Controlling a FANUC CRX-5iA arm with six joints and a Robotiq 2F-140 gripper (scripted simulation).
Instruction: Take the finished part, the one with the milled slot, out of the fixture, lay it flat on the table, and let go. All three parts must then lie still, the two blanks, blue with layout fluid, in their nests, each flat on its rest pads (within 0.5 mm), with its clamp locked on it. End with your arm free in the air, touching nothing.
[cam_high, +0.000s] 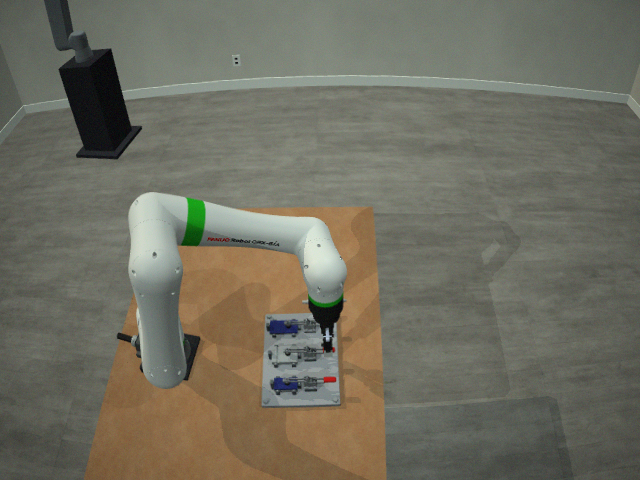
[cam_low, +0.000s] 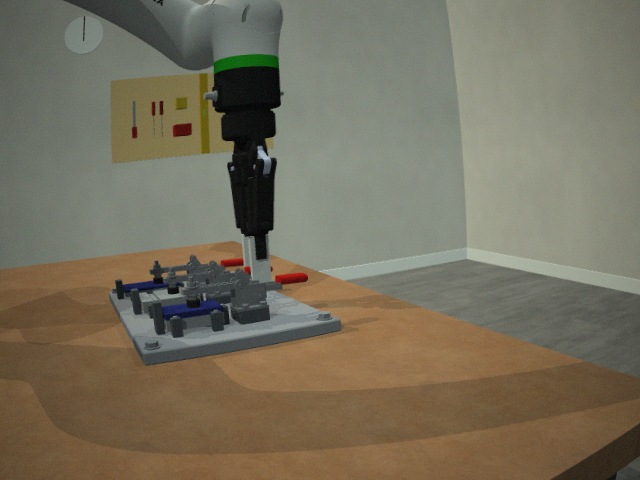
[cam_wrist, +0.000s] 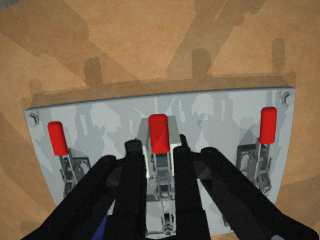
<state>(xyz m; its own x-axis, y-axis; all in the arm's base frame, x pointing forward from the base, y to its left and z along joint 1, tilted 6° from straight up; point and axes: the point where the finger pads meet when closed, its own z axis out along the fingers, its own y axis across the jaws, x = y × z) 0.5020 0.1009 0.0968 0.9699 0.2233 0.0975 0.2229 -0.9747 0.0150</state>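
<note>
The grey fixture plate carries three nests, each with a toggle clamp. The finished part is light grey and sits in the middle nest. The blue blanks lie in the far nest and the near nest. All three clamps are down on their parts. My gripper points straight down at the middle clamp's red handle. Its fingers stand narrowly on either side of the handle, with a small gap showing on one side.
The other two red handles flank the fingers on either side. The plate lies on the brown table, whose right edge is close to the handles. The robot base stands left of the plate.
</note>
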